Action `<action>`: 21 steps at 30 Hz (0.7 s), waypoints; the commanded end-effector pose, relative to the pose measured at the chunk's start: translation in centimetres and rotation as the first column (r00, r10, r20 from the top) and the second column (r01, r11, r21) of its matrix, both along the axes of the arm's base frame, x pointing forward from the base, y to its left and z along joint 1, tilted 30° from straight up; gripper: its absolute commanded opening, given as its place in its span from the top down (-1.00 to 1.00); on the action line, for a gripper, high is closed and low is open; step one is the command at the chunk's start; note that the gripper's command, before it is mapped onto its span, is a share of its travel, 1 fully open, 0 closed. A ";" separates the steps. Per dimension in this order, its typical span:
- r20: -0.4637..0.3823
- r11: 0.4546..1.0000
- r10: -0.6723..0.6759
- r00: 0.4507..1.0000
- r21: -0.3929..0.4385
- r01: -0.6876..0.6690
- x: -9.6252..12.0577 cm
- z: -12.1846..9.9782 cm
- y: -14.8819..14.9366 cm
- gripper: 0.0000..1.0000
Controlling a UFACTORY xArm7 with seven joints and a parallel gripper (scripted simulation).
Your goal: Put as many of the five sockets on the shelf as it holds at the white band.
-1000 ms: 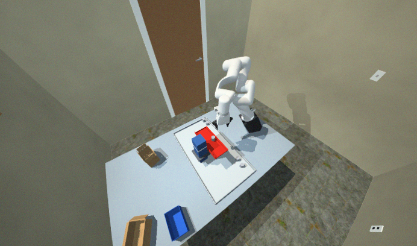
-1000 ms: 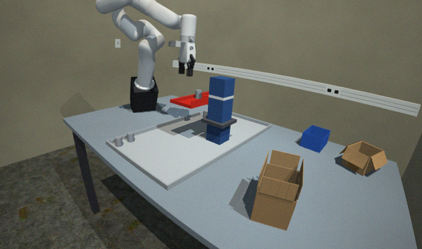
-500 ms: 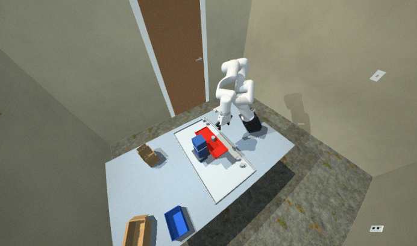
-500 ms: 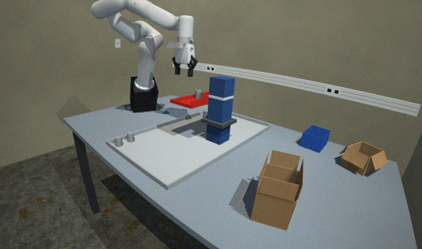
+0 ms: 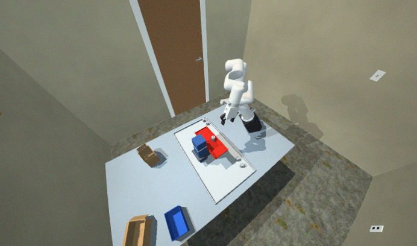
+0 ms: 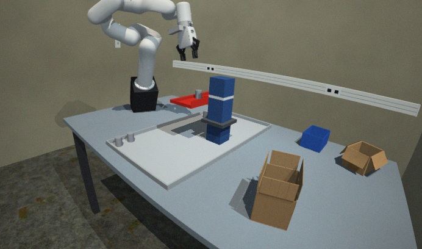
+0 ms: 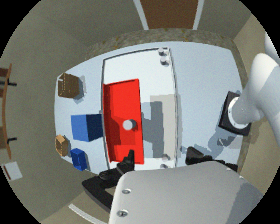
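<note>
The red shelf (image 5: 220,150) (image 6: 183,102) (image 7: 122,95) is on the robot's side of the blue post (image 5: 199,141) (image 6: 220,109) (image 7: 86,127), about level with the white band (image 6: 221,99); the post hides their join in the exterior view. One grey socket (image 5: 213,138) (image 6: 198,94) (image 7: 128,125) stands upright inside its rim. Two sockets stand near one tray corner (image 5: 242,165) (image 6: 118,141), two near the other (image 5: 204,120) (image 7: 163,52). My gripper (image 5: 228,121) (image 6: 188,57) (image 7: 161,157) is open and empty, high above the table on the robot's side of the shelf.
The white tray (image 5: 216,189) (image 6: 163,160) (image 7: 121,67) has a low rim and lies under the post and shelf. A dark collar (image 6: 220,122) rings the post below the band. A blue bin (image 5: 177,224) (image 6: 314,139) and two cardboard boxes (image 5: 148,155) (image 6: 275,204) stand beyond the tray.
</note>
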State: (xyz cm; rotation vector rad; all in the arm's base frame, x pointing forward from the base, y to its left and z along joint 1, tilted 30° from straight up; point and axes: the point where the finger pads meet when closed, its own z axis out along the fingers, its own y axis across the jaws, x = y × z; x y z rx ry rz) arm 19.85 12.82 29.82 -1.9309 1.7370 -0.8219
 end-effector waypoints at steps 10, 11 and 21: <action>0.289 0.991 -0.036 0.957 0.136 -0.004 -10.8 4.5 3.0 -1.00; 0.289 0.991 -0.036 0.957 0.136 -0.004 -10.8 4.5 3.0 -1.00; 0.478 0.959 -0.100 0.873 0.281 -0.044 -18.7 3.2 3.0 -1.00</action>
